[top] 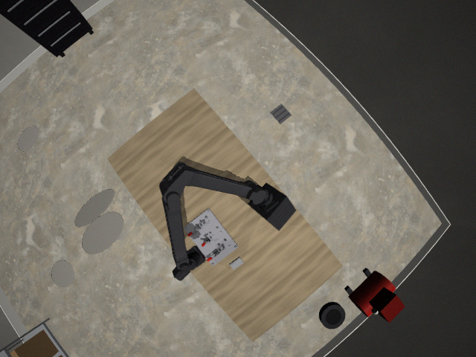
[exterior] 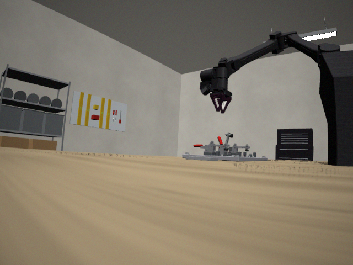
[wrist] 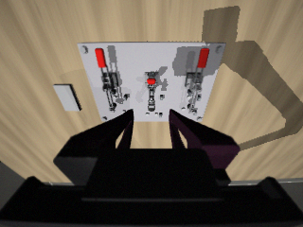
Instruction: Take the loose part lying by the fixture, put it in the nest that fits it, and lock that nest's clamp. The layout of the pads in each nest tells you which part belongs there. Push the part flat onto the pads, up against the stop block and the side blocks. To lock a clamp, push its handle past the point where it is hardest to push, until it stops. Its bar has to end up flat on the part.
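Note:
The grey fixture plate [wrist: 151,80] lies on the wooden table and also shows in the top view [top: 211,238] and the side view [exterior: 225,155]. It carries three clamps with red handles: left [wrist: 99,58], middle [wrist: 151,80] and right [wrist: 203,58]. The middle handle stands up; the outer two lie back. The loose part [wrist: 67,96], a small pale grey slab, lies on the table just left of the plate, and shows in the top view [top: 236,263]. My gripper [wrist: 151,113] [exterior: 221,109] hangs high above the plate's near edge, fingers apart and empty.
The arm's black base [top: 278,209] stands on the table beyond the plate. A black tool cabinet [exterior: 294,143] and a shelf [exterior: 31,105] stand by the walls. A red cart [top: 378,295] and a black tyre [top: 332,314] sit on the floor off the table.

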You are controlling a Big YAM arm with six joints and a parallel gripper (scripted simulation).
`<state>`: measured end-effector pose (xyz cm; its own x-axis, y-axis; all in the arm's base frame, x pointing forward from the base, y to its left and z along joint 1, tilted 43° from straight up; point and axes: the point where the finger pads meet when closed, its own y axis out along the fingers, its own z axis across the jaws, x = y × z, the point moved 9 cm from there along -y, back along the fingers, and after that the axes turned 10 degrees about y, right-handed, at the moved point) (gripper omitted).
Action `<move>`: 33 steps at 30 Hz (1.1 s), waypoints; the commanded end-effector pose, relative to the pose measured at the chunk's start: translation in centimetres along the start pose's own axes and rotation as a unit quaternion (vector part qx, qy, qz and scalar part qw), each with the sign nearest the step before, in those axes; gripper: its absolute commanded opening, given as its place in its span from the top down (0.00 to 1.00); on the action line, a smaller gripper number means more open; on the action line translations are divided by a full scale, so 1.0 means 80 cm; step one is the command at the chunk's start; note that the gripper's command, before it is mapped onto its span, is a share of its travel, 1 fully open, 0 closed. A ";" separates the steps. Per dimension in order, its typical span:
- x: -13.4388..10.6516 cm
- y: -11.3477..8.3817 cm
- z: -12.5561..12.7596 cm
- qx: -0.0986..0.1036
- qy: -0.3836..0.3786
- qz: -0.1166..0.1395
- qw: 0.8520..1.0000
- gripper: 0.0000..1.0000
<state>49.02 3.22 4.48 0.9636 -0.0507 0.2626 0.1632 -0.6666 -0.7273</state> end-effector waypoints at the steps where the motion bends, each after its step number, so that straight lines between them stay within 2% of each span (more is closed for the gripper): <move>1: -0.001 0.034 -0.002 -0.005 -0.002 0.013 1.000 0.55; 4: -0.006 0.049 -0.002 -0.005 -0.005 0.016 1.000 0.55; 6: -0.006 0.049 -0.002 -0.005 -0.005 0.016 1.000 0.55; 7: 0.006 0.050 -0.002 -0.003 0.002 0.009 1.000 0.55; 12: -0.005 0.080 -0.002 -0.004 -0.003 0.014 1.000 0.55; 21: 0.000 0.123 -0.003 -0.004 0.001 0.010 1.000 0.55; 33: 0.003 0.144 -0.004 -0.004 0.002 0.008 1.000 0.55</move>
<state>50.49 -3.45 -2.73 0.9642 -0.0572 0.2589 0.1552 -0.6701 -0.7259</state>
